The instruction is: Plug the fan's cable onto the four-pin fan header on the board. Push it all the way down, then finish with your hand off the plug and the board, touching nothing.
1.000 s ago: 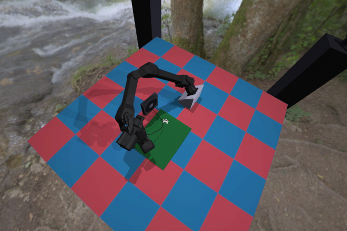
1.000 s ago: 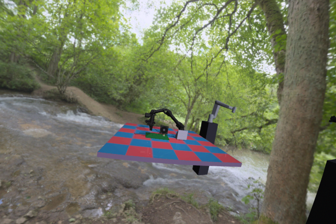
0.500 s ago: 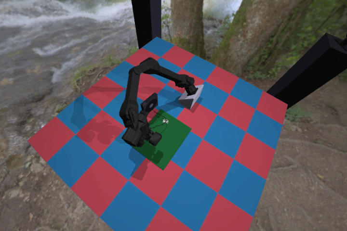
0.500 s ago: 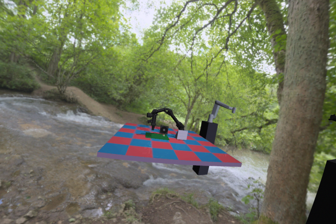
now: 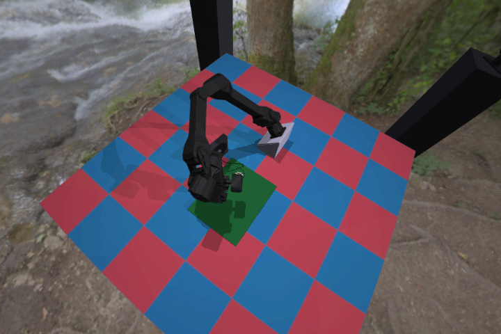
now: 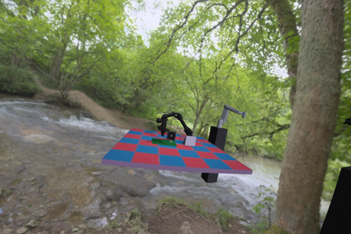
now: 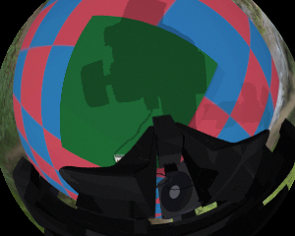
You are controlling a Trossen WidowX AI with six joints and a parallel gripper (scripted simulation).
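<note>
A green board [image 5: 255,193] [image 6: 160,142] [image 7: 88,125] lies on the checkered table. The black fan [image 5: 219,145] [image 6: 170,134] stands at the board's back edge, behind the arm. A thin black cable loops from it over the board. My gripper [image 5: 228,188] [image 7: 163,129] hangs above the board's left part and is shut on the dark plug [image 5: 236,183] [image 7: 163,137], held clear of the board, with its shadow below it. A small whitish header [image 5: 240,172] [image 7: 118,157] shows on the board close by the plug. In the exterior view the gripper [image 6: 162,131] is too small to read.
The arm's grey base block [image 5: 276,143] [image 6: 189,140] sits behind the board to the right. Black posts stand at the table's back edge [image 5: 213,31] and right corner [image 5: 451,98]. The red and blue table [image 5: 298,236] extends wide in front.
</note>
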